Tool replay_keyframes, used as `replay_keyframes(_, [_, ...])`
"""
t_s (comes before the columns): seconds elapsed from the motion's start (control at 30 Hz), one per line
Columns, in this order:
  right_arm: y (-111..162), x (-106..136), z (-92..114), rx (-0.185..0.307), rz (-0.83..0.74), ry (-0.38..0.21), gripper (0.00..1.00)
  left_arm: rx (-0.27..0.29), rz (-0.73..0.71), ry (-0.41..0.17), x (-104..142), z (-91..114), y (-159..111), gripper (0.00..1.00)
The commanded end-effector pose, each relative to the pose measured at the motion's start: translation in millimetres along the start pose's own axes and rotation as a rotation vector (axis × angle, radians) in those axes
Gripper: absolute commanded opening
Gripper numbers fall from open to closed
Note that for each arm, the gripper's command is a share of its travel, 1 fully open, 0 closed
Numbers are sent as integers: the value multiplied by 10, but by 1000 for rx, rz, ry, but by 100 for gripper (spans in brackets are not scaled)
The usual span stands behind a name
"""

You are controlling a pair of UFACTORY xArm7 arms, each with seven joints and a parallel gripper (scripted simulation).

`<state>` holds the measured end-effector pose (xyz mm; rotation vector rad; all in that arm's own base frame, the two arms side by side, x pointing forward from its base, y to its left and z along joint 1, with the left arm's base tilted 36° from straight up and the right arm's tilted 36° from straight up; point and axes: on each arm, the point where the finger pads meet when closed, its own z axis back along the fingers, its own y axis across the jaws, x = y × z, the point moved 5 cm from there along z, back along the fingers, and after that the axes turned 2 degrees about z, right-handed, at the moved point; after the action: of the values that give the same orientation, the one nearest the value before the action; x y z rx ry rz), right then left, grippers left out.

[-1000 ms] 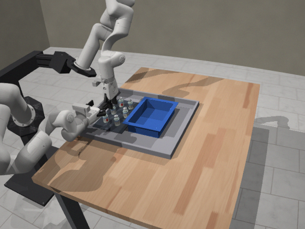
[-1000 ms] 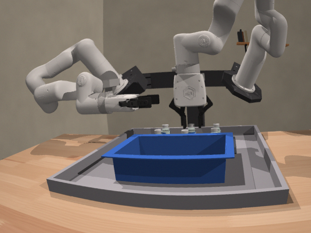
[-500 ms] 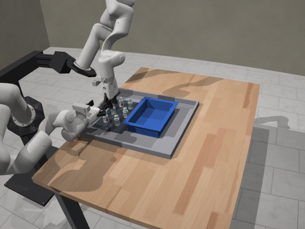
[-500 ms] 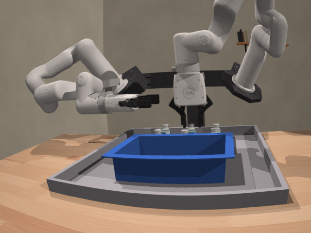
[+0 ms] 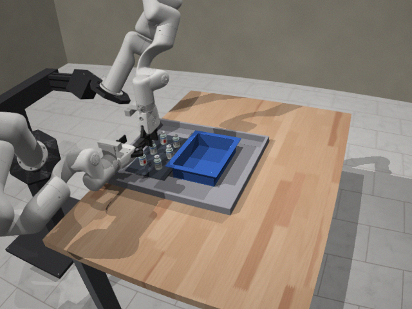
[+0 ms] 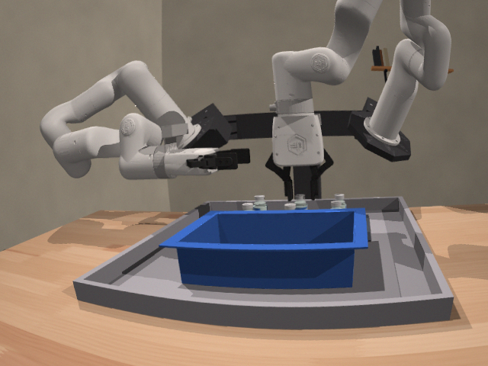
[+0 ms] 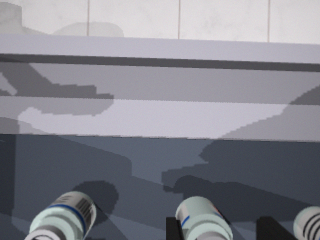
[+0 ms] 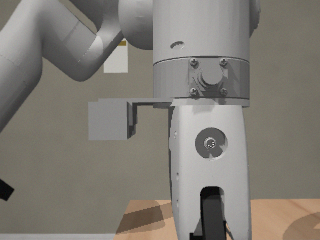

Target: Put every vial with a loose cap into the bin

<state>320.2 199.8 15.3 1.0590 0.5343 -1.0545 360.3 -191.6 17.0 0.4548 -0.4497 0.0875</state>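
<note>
Glossy-looking blue plastic bin (image 5: 226,159) (image 6: 268,268); smooth striped wood table (image 5: 266,212) (image 6: 236,342).
</note>
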Motion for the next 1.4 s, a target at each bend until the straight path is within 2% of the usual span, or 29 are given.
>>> replay_keyframes(0.0, [-1, -17, -4, -1, 3, 3, 100, -4, -1, -2, 5, 15, -15, 46])
replay_keyframes(1.37, [-4, -20, 0, -1, 3, 3, 100, -4, -1, -2, 1, 14, -19, 40])
